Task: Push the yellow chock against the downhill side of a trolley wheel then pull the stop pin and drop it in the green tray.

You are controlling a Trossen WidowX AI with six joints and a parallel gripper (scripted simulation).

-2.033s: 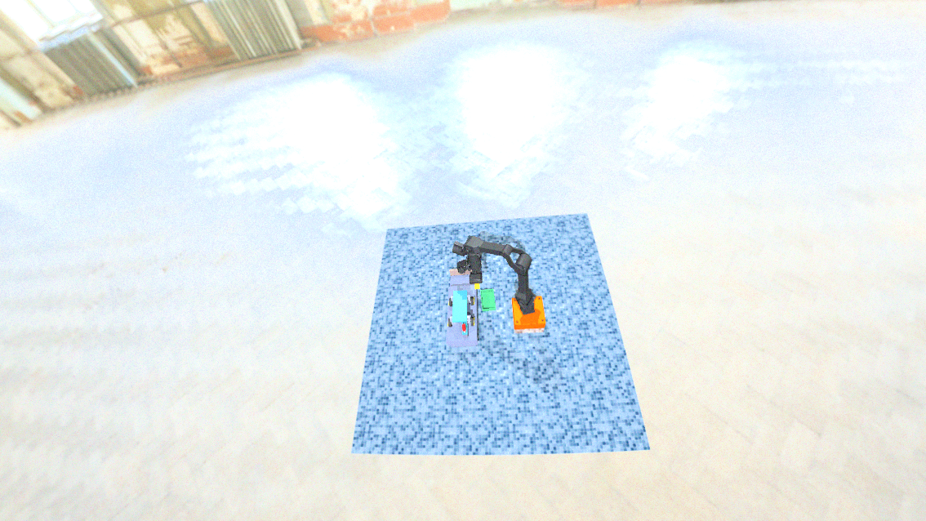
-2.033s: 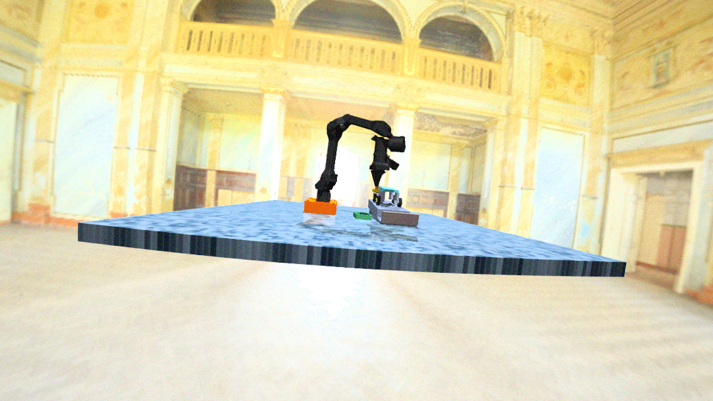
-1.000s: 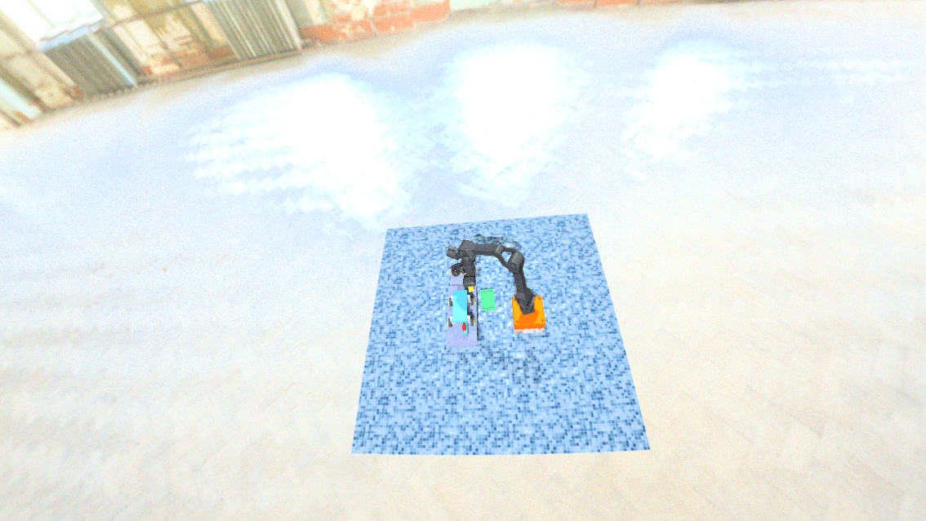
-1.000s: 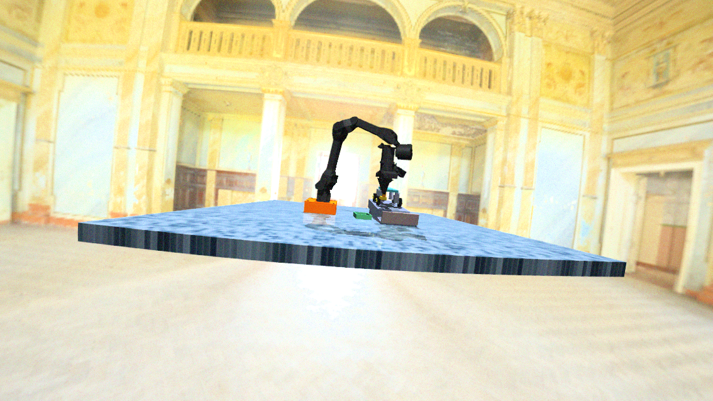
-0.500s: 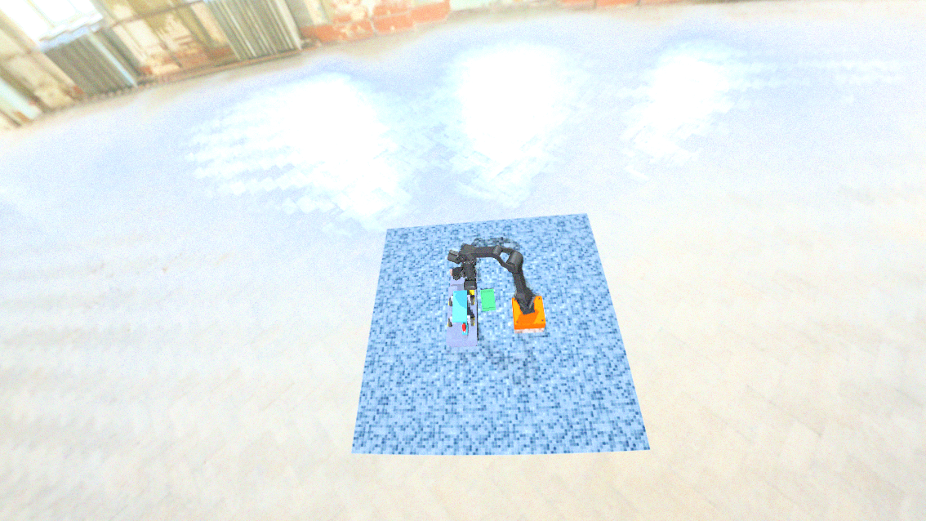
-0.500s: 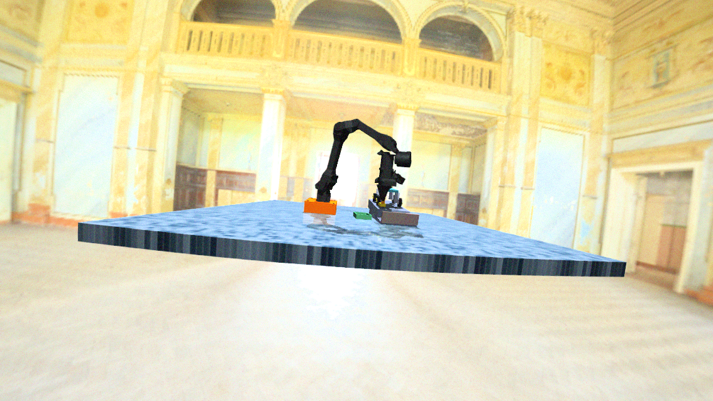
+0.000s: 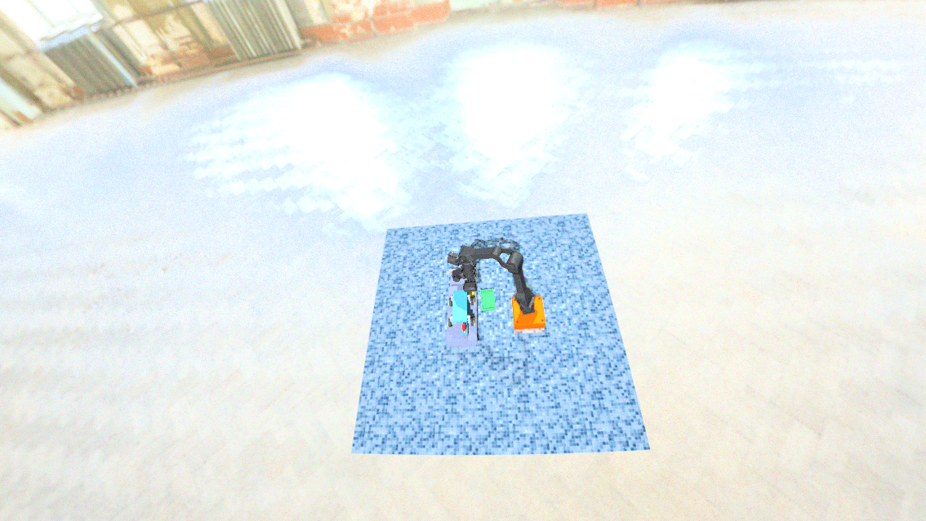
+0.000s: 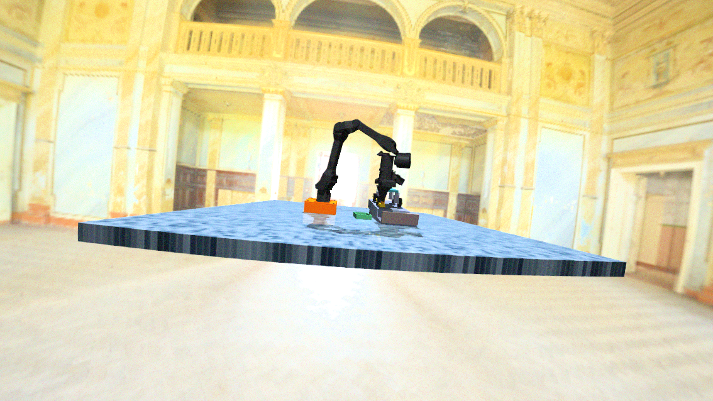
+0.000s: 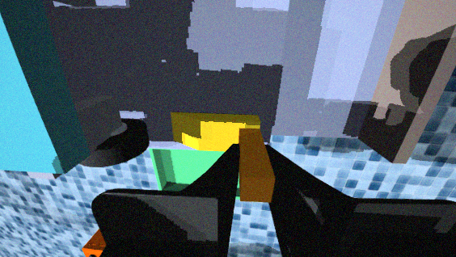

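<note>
Beside the downhill wheel [image 9: 125, 141] of the trolley [image 7: 460, 305] [image 8: 393, 191] [image 9: 24, 121], the yellow chock [image 7: 472, 294] [image 8: 381, 204] [image 9: 218, 135] appears at the tray-side edge of the ramp [image 7: 458, 338] [image 8: 399, 218] [image 9: 307, 61]. The gripper [image 7: 472, 291] [image 8: 382, 200] [image 9: 249, 150] points downward, its fingers nearly together and closed on the chock's orange handle [image 9: 256, 178], which stands between the two black tips in the wrist view. A narrow gap separates the chock from the wheel in that view, the two being near each other but apart; whether the chock's underside touches the ramp cannot be told. The trolley, recognizable by its light-blue top, stands on the ramp, with the red-headed stop pin [image 7: 464, 327] at its uphill end. The green tray [image 7: 487, 310] [image 8: 362, 216] [image 9: 159, 170] lies on the blue patterned tabletop [image 7: 420, 401] [image 8: 224, 236] [image 9: 364, 174], between the ramp and the orange base [image 7: 518, 322] [image 8: 320, 207] [image 9: 95, 243] of the arm. From this base the black arm [image 7: 488, 251] [image 8: 336, 154] rises, bends at its elbow and reaches over the ramp's downhill part. Seen from the exterior, the brownish end board [image 8: 399, 218] of the ramp faces the viewer, and the gripper partly hides the trolley.
</note>
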